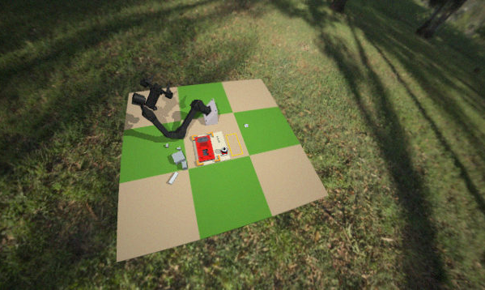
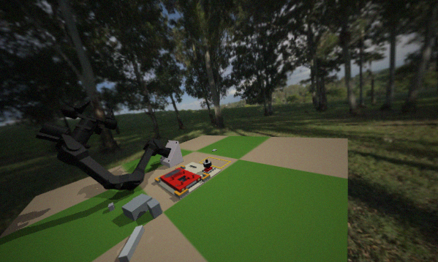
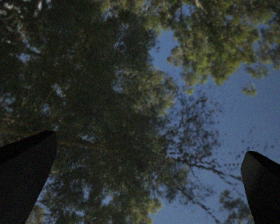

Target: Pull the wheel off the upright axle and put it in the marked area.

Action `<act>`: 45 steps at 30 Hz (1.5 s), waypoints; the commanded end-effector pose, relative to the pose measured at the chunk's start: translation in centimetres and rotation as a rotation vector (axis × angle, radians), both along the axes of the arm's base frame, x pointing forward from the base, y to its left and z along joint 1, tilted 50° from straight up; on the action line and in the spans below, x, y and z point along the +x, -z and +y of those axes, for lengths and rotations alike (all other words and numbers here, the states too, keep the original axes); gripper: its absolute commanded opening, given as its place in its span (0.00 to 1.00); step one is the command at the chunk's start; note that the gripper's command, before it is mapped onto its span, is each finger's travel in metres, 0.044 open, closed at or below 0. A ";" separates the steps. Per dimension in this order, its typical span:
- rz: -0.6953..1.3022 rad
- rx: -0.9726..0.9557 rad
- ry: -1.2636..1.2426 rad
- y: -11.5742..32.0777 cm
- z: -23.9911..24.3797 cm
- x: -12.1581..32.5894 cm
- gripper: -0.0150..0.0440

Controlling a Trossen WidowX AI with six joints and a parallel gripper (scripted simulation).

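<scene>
The dark wheel [image 1: 224, 150] [image 2: 207, 163] with a light centre sits upright-axle high over a small red base on the cream board, at the board's side near the marked area. Most of the axle is hidden by the wheel. The marked area is a yellow outline [image 1: 239, 143] [image 2: 220, 159] on the table beside the board, with nothing inside it. My gripper [image 1: 160, 81] [image 2: 100, 107] [image 3: 151, 152] is open and empty, raised far from the wheel. Its fingers point up, and the wrist view shows only trees and sky between them.
A red panel [image 1: 200, 151] [image 2: 176, 180] lies on the board between orange corner pieces. Grey blocks [image 1: 178, 157] [image 2: 136, 206] and a long pale bar [image 1: 173, 178] [image 2: 131, 243] lie on the arm's side. A small white piece [image 1: 246, 125] [image 2: 214, 150] lies beyond the outline. A pale slanted bracket [image 1: 212, 115] [image 2: 173, 154] stands at the arm's base.
</scene>
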State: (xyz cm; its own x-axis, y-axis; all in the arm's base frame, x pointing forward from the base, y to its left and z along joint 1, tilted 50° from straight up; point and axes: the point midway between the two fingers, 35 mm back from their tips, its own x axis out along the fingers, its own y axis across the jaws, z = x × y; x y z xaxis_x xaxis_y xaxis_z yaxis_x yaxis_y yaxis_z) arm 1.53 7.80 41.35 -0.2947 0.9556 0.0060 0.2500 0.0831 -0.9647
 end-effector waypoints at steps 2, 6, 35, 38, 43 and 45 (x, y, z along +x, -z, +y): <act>0.014 -0.031 0.024 0.1 0.6 -0.3 0.84; 0.110 -0.202 0.181 0.9 4.0 -1.6 0.76; 1.187 -0.449 2.005 20.0 17.9 21.0 0.76; 1.259 -0.380 2.201 22.8 16.5 24.0 0.76; 1.347 -0.215 2.540 27.8 12.8 28.6 0.76; 1.367 -0.131 2.679 30.0 10.9 30.2 0.76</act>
